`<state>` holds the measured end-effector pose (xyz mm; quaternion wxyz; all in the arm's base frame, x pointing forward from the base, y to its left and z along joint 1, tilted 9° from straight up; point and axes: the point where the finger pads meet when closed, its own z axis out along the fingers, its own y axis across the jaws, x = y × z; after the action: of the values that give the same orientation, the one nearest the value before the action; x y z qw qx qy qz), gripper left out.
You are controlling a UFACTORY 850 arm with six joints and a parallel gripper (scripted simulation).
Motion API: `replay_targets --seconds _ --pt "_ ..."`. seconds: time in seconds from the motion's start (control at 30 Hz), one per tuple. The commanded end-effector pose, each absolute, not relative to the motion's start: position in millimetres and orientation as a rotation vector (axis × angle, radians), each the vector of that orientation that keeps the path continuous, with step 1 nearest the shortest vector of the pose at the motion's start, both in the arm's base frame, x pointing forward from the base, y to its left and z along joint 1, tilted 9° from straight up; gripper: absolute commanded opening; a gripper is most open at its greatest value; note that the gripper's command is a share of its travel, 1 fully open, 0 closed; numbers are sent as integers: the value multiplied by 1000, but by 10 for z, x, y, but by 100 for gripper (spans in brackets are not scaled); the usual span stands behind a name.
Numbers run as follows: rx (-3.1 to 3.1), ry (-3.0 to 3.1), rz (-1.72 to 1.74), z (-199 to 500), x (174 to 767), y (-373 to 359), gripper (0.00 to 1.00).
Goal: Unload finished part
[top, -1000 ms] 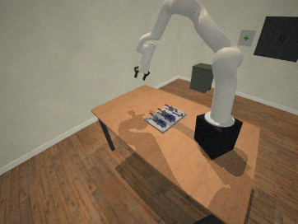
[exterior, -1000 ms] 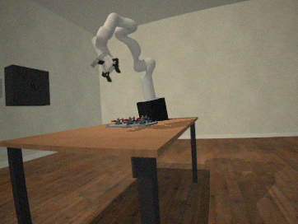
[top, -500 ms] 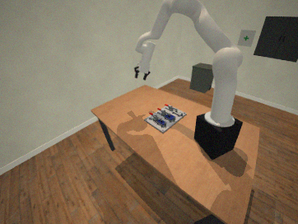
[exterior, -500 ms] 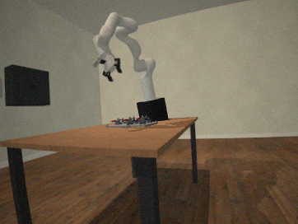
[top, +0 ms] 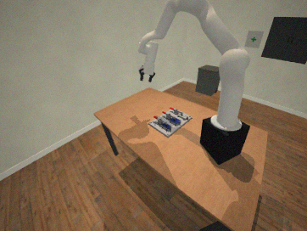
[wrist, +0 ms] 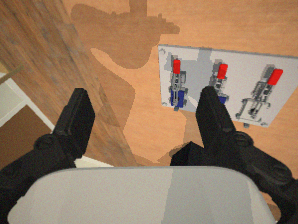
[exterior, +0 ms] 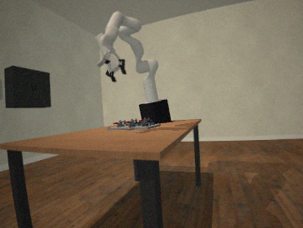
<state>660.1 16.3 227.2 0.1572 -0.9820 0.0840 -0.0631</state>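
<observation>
A grey fixture plate (top: 168,132) (exterior: 125,127) (wrist: 200,56) lies on the wooden table (top: 136,106) (exterior: 125,142) (wrist: 225,25). It carries three clamps with red handles. In the wrist view, a blue blank (wrist: 177,98) sits in the left nest. A second blue blank in the middle nest is partly hidden behind my right finger. A bare grey part (wrist: 253,106) (top: 183,115) sits in the right nest; its slot is too small to make out. The blue blanks (top: 166,125) also show in the top view. My gripper (top: 146,76) (exterior: 115,69) (wrist: 144,101) is open and empty. It hangs high above the table, off to the plate's side.
The arm's black base (top: 224,140) (exterior: 155,111) stands on the table beside the plate. The table's edge runs under my left finger in the wrist view. A grey box (top: 208,80) stands on the floor by the far wall. A dark panel (top: 288,38) (exterior: 27,87) hangs on the wall.
</observation>
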Motion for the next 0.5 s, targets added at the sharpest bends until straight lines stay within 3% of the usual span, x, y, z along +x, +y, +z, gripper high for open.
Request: replay_targets --seconds 0.0,0.47 --pt "-2896 169 -118 2324 6406 162 100" --pt "-2939 136 -90 2348 6318 148 100"
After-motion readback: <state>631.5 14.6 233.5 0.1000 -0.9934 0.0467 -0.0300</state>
